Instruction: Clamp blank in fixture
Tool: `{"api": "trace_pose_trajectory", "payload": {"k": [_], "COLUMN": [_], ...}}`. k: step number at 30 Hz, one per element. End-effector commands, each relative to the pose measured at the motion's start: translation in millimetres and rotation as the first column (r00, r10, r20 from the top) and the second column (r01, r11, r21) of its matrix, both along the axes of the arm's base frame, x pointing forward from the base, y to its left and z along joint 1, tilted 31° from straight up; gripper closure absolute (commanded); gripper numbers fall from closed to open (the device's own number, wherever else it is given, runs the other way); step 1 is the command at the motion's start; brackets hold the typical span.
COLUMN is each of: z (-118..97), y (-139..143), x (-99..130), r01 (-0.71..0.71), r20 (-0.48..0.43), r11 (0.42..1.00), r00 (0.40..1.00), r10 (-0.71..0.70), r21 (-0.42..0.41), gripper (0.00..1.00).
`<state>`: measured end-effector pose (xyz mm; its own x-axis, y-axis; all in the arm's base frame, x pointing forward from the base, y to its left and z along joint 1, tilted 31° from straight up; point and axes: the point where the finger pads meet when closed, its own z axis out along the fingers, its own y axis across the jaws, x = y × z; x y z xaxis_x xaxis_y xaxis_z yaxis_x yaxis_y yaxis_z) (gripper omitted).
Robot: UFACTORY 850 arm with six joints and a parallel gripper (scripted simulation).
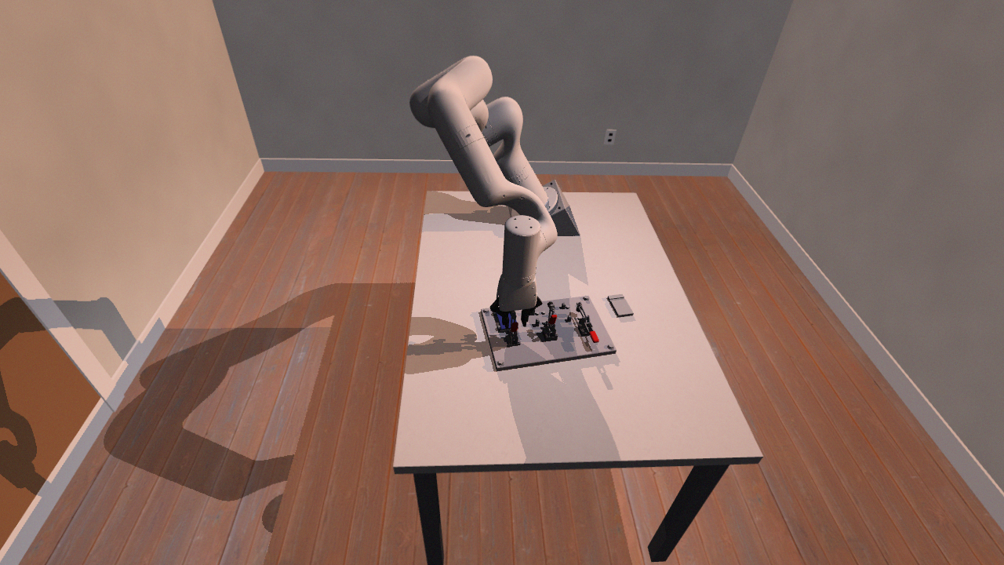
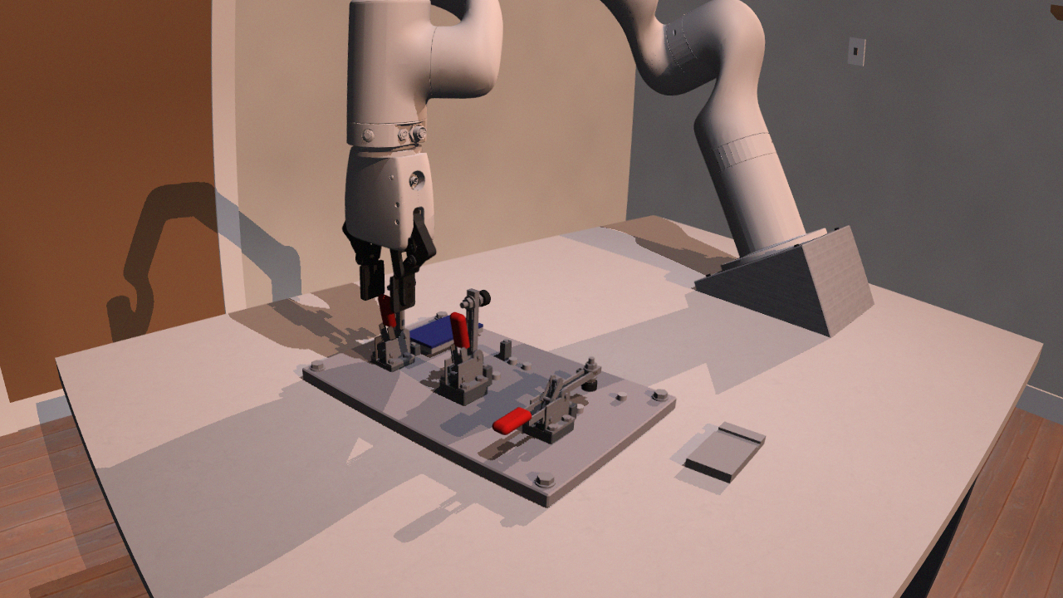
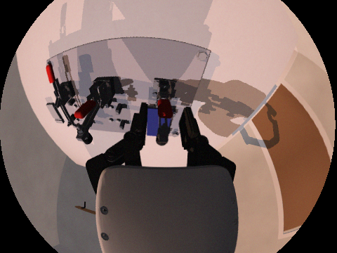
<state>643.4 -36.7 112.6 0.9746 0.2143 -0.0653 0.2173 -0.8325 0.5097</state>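
Note:
The blue blank (image 1: 500,321) (image 2: 434,331) (image 3: 152,121) lies in the left nest and looks flat; the pads and blocks are largely hidden. The left clamp stands open, its red grip (image 2: 388,311) (image 3: 165,109) and arm upright. My gripper (image 2: 386,293) points down, part open, with one finger on each side of this clamp's upper end; a gap shows on both sides in the wrist view, so it holds nothing. The finished part (image 1: 621,306) (image 2: 724,451), grey with the milled slot, lies flat on the table right of the fixture.
The middle clamp's red grip (image 1: 553,318) (image 2: 460,330) (image 3: 85,109) stands up, its arm raised, close beside my gripper. The right clamp's red grip (image 1: 594,336) (image 2: 511,420) (image 3: 50,74) is low, its arm down over a nest without a part. Bolt heads mark the corners of the fixture plate (image 2: 616,423).

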Motion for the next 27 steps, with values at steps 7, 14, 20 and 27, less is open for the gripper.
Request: {"api": "trace_pose_trajectory", "payload": {"k": [7,14,20,27], "z": [-7,-22,-23,-23], "y": [-4,-13,-14,-14], "x": [1,3,3,3], "r01": [0.0,0.0,0.0,0.0], "r20": [0.002,0.002,0.002,0.002], "r11": [1.0,1.0,1.0,1.0], "r00": [1.0,1.0,1.0,1.0], "r10": [0.0,0.0,0.0,0.0], "r21": [0.0,0.0,0.0,0.0], "gripper": [0.53,0.53,0.53,1.0]}}
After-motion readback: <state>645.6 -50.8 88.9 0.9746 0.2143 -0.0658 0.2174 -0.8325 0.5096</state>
